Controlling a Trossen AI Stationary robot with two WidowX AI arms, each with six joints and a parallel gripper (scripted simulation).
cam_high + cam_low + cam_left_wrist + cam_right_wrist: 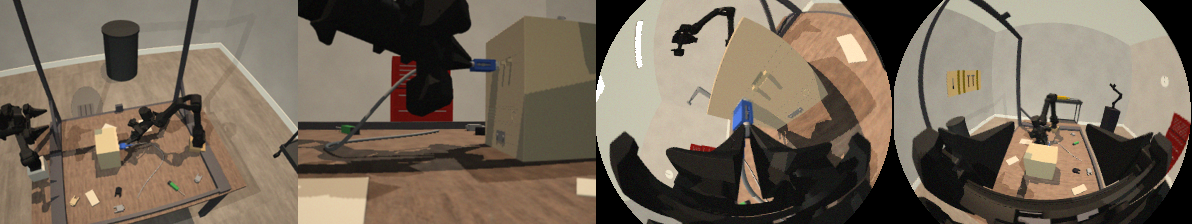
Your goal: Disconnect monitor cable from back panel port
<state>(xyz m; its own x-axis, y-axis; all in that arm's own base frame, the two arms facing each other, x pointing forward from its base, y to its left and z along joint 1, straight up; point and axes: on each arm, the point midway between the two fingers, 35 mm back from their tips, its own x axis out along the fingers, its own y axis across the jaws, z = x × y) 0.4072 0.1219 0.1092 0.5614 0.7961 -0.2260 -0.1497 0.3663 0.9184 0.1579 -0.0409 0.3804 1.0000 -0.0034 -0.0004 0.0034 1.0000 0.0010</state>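
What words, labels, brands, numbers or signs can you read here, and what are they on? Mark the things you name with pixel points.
No readable words, brands, numbers or signs.
Round wall clock (669,174) (1164,81): markings too small to read.
Beige box (108,142) (553,60) (736,55) (1041,155): small marks on its panel, too blurred to make out.

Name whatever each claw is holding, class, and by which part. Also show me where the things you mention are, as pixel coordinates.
The left claw (128,142) (471,64) (747,128) grips what looks like a thumbscrew (472,64) (747,129) at the rear of the blue plug (123,145) (484,66) (742,114); the right claw (47,118) (1051,126), open, holds nothing.
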